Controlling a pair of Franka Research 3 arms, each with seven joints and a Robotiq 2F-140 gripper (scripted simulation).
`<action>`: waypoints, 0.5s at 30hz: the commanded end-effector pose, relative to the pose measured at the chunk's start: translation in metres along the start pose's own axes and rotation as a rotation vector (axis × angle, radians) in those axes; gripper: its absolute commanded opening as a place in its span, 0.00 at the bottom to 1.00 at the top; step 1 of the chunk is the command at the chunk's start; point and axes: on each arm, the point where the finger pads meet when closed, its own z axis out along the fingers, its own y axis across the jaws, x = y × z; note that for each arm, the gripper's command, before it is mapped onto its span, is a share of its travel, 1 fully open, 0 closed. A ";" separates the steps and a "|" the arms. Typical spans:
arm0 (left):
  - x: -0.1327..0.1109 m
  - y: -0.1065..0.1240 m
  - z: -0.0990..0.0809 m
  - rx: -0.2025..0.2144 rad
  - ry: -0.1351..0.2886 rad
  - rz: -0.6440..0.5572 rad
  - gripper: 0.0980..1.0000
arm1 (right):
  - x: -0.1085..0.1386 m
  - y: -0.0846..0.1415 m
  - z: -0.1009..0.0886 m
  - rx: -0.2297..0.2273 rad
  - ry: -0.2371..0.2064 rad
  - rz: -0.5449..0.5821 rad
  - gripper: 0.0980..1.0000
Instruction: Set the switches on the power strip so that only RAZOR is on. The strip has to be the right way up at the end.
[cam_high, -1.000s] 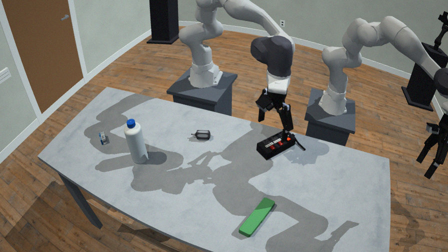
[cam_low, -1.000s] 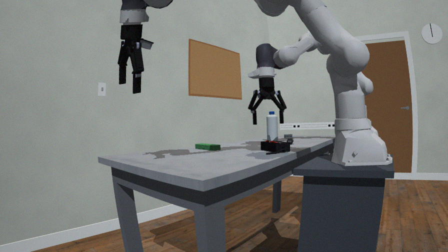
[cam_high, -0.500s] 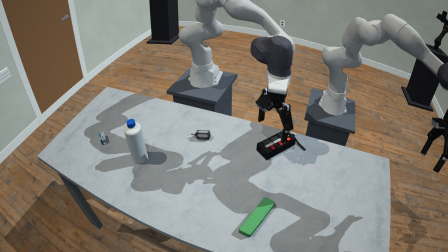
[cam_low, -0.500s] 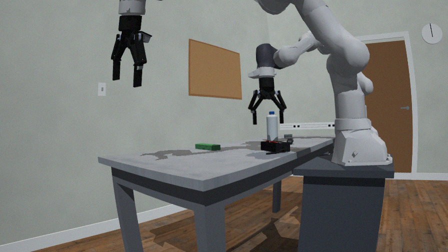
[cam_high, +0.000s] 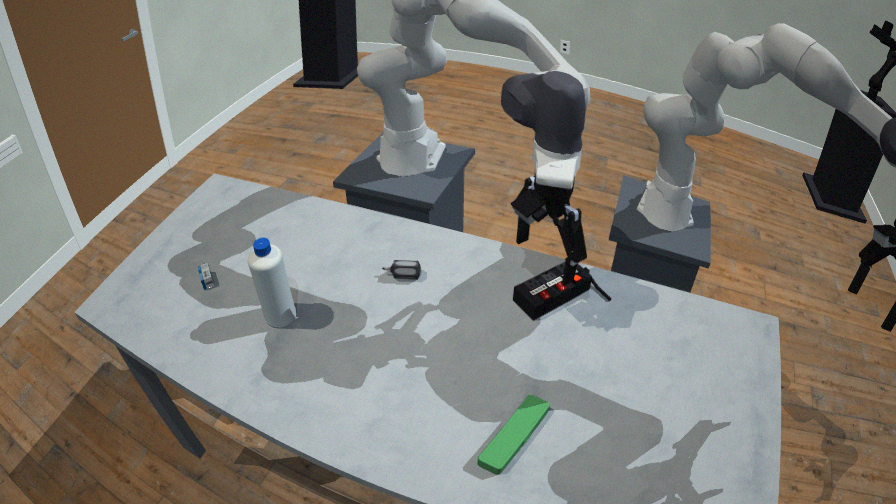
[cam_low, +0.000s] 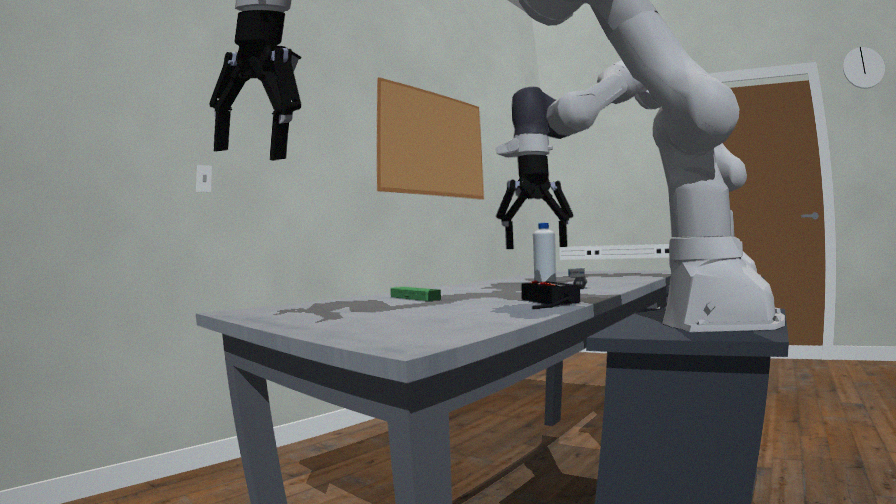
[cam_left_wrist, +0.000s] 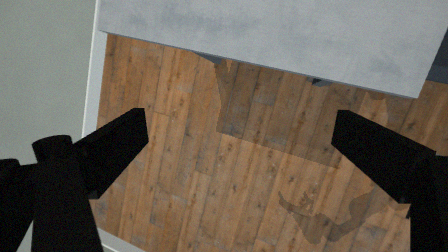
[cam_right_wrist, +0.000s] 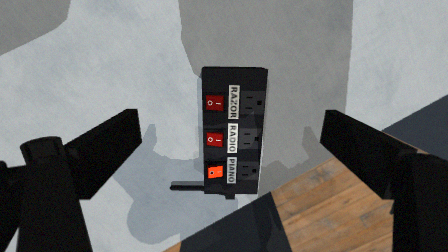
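The black power strip (cam_high: 551, 305) (cam_low: 541, 293) (cam_right_wrist: 235, 77) lies switch side up near the table's robot-side edge. In the right wrist view, the RAZOR switch (cam_right_wrist: 214, 103) and RADIO switch (cam_right_wrist: 214, 139) are dark red and unlit. The PIANO switch (cam_right_wrist: 215, 172) glows orange, lit. My right gripper (cam_high: 546, 260) (cam_low: 536, 246) (cam_right_wrist: 231, 126) is open and empty above the strip, fingers pointing down on either side of it. My left gripper (cam_high: 872, 308) (cam_low: 249, 154) (cam_left_wrist: 240, 126) is open and empty, high beyond the table's end, away from the strip.
A short cable stub (cam_high: 600, 288) (cam_right_wrist: 186, 186) sticks out by the PIANO end. A green block (cam_high: 513, 433) (cam_low: 415, 293) lies toward the table's far side from the arms. A white bottle (cam_high: 272, 288) stands upright; a dark glassy object (cam_high: 406, 269) and small box (cam_high: 205, 276) lie near it.
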 end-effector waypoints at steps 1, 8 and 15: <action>-0.007 0.010 -0.006 -0.012 -0.008 -0.099 1.00 | -0.001 -0.001 0.000 0.003 -0.002 0.006 1.00; -0.022 0.024 -0.018 -0.017 -0.025 -0.177 1.00 | -0.001 -0.001 0.000 0.003 -0.002 0.006 1.00; -0.037 0.040 -0.031 -0.023 -0.044 -0.261 1.00 | -0.001 -0.001 0.000 0.003 -0.002 0.006 1.00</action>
